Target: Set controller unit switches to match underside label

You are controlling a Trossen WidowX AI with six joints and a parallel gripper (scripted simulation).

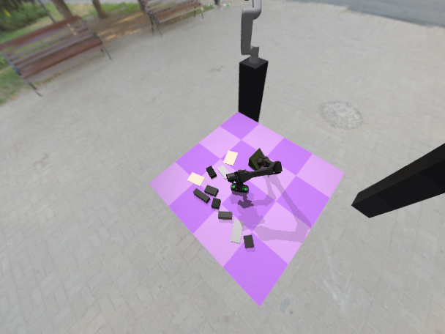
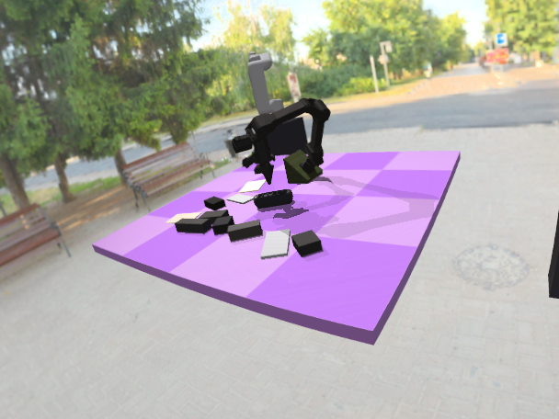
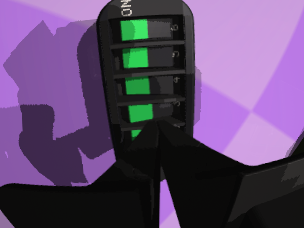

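The dark grey controller unit point(image 1: 239, 189) point(image 2: 273, 199) point(image 3: 156, 73) sits on its base, switches up. In the wrist view the ON marking is at the upper left, and the green ends of switches 6, 5, 4 and 3 show on the left. Switch 2 shows only partly, and switch 1 is hidden behind the fingers. The greens differ in brightness, but I cannot tell for sure which ends are pressed down. The underside label is hidden. My gripper point(image 2: 269, 183) point(image 3: 156, 129) is shut and empty, fingertips pointing down above the unit, apart from it in the exterior view.
Several dark blocks lie beyond the unit, including a long one point(image 1: 201, 195) point(image 2: 192, 225) and a squarish one point(image 1: 249, 242) point(image 2: 307, 243). A light grey plate point(image 1: 236, 231) point(image 2: 276, 243) and cream cards point(image 1: 230, 157) point(image 1: 195, 179) lie flat. An olive wedge point(image 1: 256, 158) point(image 2: 294, 169) stands by the arm's base.
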